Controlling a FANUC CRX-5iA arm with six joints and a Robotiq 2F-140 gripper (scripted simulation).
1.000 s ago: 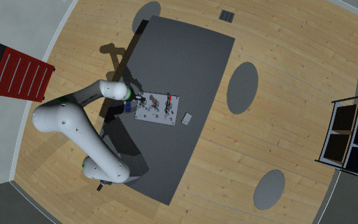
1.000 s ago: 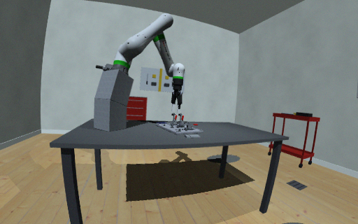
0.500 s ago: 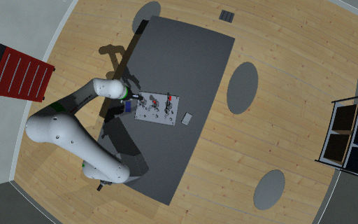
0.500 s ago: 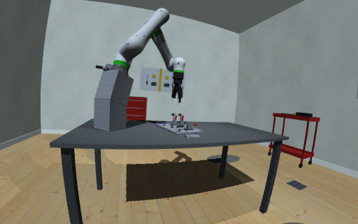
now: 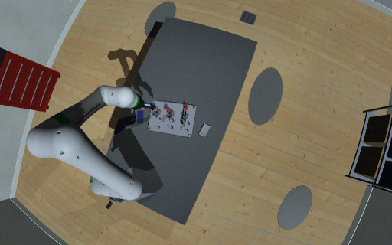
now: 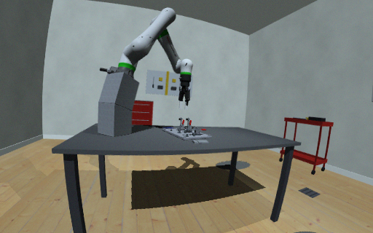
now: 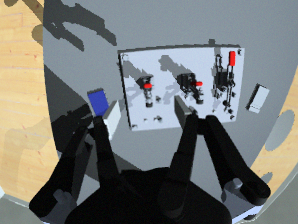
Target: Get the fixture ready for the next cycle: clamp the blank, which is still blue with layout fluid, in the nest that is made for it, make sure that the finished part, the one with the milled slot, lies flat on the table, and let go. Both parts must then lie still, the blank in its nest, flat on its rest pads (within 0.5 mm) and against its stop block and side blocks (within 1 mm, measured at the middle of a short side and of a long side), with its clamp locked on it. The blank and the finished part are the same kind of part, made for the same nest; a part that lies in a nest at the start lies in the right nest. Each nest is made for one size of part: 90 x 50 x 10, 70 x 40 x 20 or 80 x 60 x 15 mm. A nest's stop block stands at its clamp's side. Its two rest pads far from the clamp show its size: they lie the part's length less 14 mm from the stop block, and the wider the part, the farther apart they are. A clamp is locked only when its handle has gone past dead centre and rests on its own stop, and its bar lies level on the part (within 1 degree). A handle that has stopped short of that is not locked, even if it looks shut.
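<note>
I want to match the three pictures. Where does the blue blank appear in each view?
Top: blue blank lies on the table just left of the fixture plate.
Exterior: too small to make out behind the plate.
Wrist: left of the plate.
Shared landmark: the fixture plate.

arm (image 6: 146, 36) raised, elbow bent | pincer (image 6: 183, 105) down, half open, empty

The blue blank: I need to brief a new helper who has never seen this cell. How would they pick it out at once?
Find the dark grey table, then the pale fixture plate on it. The blue blank lies just off the plate's edge nearest the arm; the only other loose part, the finished part, is pale grey and lies past the opposite edge.
</note>
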